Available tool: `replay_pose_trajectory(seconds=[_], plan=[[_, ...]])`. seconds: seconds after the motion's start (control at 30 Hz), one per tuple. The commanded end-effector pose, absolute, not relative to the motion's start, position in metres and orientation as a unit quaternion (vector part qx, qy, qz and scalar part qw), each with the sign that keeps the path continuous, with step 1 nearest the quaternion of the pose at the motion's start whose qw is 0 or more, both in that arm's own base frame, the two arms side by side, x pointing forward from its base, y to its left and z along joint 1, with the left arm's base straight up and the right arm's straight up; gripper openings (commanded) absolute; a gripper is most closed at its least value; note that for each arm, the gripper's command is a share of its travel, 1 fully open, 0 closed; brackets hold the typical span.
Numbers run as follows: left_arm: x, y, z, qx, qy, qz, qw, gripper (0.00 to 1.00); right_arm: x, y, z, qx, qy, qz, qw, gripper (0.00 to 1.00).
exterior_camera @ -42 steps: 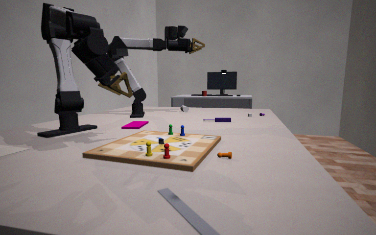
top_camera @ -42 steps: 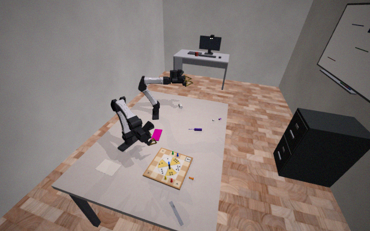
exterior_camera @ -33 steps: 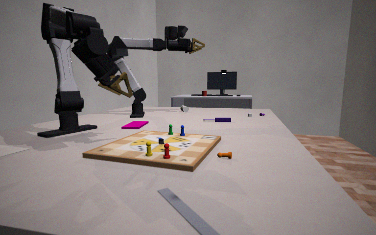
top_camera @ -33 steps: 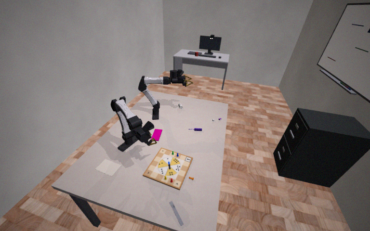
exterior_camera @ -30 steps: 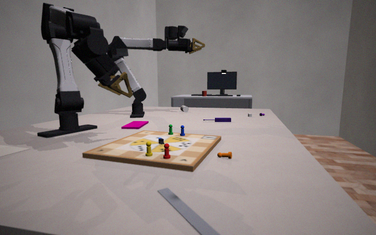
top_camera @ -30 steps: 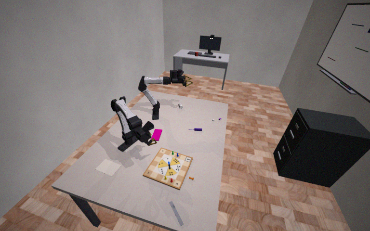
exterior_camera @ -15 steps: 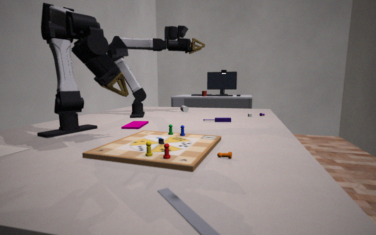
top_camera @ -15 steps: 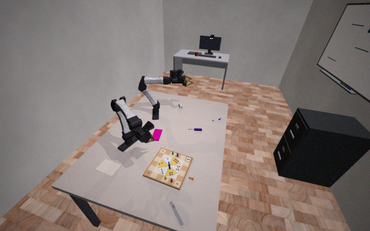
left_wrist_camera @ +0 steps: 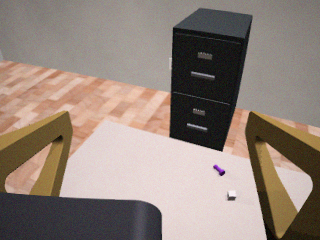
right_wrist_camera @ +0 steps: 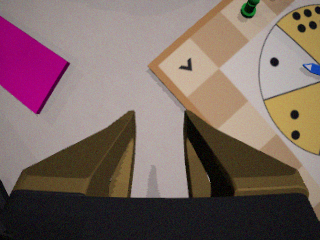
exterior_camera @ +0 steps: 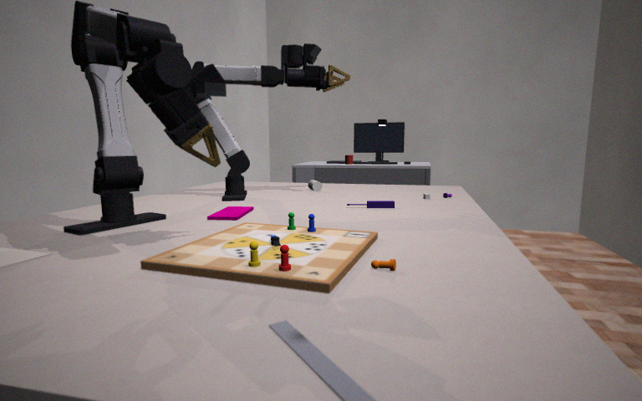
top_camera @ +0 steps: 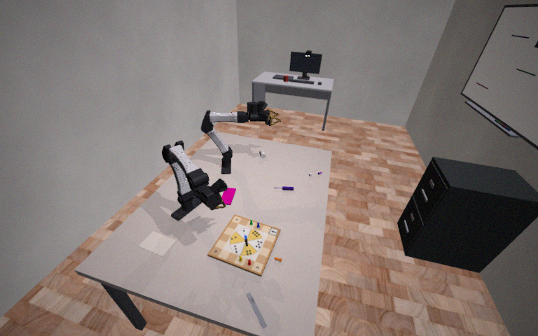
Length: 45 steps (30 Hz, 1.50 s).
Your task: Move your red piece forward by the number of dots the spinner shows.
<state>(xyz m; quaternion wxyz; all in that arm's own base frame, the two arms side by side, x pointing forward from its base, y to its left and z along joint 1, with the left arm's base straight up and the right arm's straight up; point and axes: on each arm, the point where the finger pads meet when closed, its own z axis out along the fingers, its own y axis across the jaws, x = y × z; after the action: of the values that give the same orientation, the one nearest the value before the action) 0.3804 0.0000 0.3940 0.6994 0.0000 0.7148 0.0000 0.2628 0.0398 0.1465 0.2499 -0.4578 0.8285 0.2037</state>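
The red piece [top_camera: 249, 262] [exterior_camera: 284, 259] stands on the game board [exterior_camera: 212, 277] [right_wrist_camera: 217, 45], beside the yellow piece [top_camera: 240, 259] [exterior_camera: 254, 255]. The spinner's arrow [top_camera: 245, 236] [exterior_camera: 275, 241] has a blue tip. In the right wrist view the tip [right_wrist_camera: 312, 68] lies over the white one-dot sector. My right gripper [right_wrist_camera: 159, 120] is partly open and empty, above the table beside the board's corner, away from the red piece. My left gripper [left_wrist_camera: 158, 120] [top_camera: 279, 115] is wide open and empty, high up and far from the board.
The green piece [top_camera: 251, 222] [right_wrist_camera: 249, 9] and blue piece [top_camera: 258, 225] [exterior_camera: 311, 223] stand at the board's far edge. An orange piece [top_camera: 278, 259] [exterior_camera: 384, 264] lies beside the board. A magenta pad [right_wrist_camera: 30, 65], purple screwdriver [exterior_camera: 379, 205] and grey strip [exterior_camera: 317, 359] lie around it.
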Motion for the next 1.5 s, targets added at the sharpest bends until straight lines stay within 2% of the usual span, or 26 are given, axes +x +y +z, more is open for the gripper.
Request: replay_pose_trajectory(seconds=[0.0, 0.2, 0.27, 0.73, 1.1, 1.47], plan=[[0.38, 0.0, 0.398, 0.0, 0.711, 0.0, 0.703, 1.0, 0.274, 0.025, 0.138, -0.371, 0.894, 0.182, 0.172, 0.27], [0.38, 0.0, 0.398, 0.0, 0.711, 0.0, 0.703, 1.0, 0.299, 0.008, 0.13, -0.273, 0.944, 0.143, 0.112, 0.27], [0.38, 0.0, 0.398, 0.0, 0.711, 0.0, 0.703, 1.0, 0.299, 0.008, 0.13, -0.273, 0.944, 0.143, 0.112, 0.27], [0.38, 0.0, 0.398, 0.0, 0.711, 0.0, 0.703, 1.0, 0.365, -0.029, 0.113, -0.004, 0.999, 0.002, 0.039, 0.27], [0.38, 0.0, 0.398, 0.0, 0.711, 0.0, 0.703, 1.0, 0.407, -0.048, 0.101, 0.17, 0.979, -0.096, 0.051, 0.27], [0.38, 0.0, 0.398, 0.0, 0.711, 0.0, 0.703, 1.0, 0.449, -0.06, 0.091, 0.333, 0.919, -0.182, 0.11, 0.27]])
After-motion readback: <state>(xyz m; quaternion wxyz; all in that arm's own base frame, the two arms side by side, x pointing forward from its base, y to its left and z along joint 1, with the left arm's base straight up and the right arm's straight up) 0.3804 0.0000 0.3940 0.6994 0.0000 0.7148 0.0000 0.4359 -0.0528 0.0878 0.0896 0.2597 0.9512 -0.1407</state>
